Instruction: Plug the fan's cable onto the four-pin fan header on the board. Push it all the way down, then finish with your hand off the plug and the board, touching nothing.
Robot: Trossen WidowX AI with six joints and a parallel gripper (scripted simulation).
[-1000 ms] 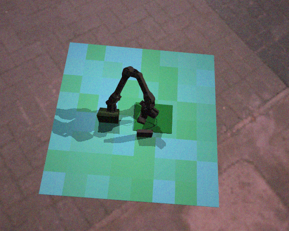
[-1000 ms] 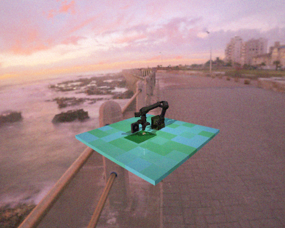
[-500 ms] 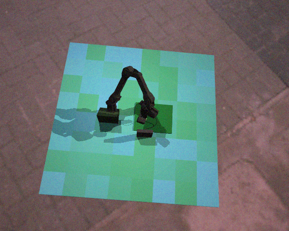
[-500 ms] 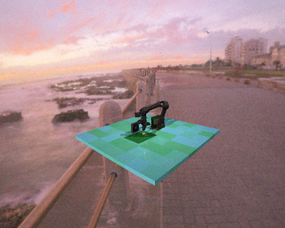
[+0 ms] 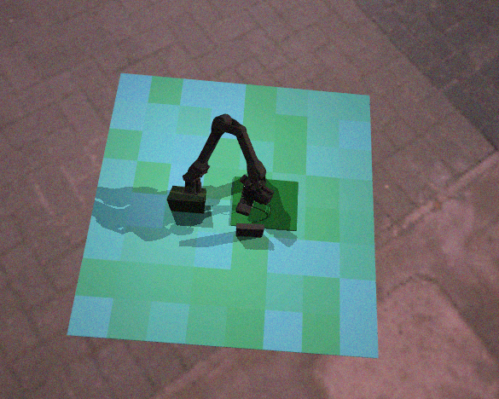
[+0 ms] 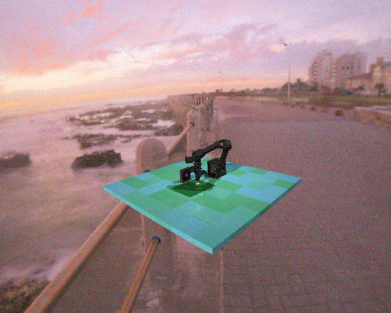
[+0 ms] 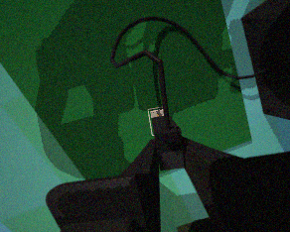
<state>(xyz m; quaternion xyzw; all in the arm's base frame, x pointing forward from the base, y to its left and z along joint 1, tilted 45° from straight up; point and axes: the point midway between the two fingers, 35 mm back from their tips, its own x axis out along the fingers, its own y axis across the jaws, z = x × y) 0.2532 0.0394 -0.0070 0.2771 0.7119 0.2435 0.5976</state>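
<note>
The black end effector [image 7: 164, 144] is clenched on the small dark plug [image 7: 165, 130] at the end of the thin black fan cable [image 7: 159, 79], its two dark fingers converging on the plug from below in the wrist view. The plug sits right at the fingertips, and just past it, touching or nearly touching its far end, lies the small pale rectangular four-pin header [image 7: 155, 118] on the dark green flat board [image 7: 70, 40]. Whether the plug is already seated on the header or only resting against it cannot be told. From the plug the cable runs away over the board, bends sharply, loops round in an arc and leads off to the right toward the black boxy fan [image 7: 275, 55] at the edge of the wrist view.

In the top view the black jointed arm [image 5: 236, 141] arches up from its base block [image 5: 187, 199] and comes down onto the near-left part of the board [image 5: 283, 201], with the end effector [image 5: 246, 205] low over it. The fan [image 5: 249, 229] stands just off the board's near edge on the blue-and-green chequered tabletop [image 5: 154, 300], close beside the end effector. The exterior view shows the end effector [image 6: 197, 180] pointing straight down at the board [image 6: 188, 190], with the fan [image 6: 185, 174] just beside it.
</note>
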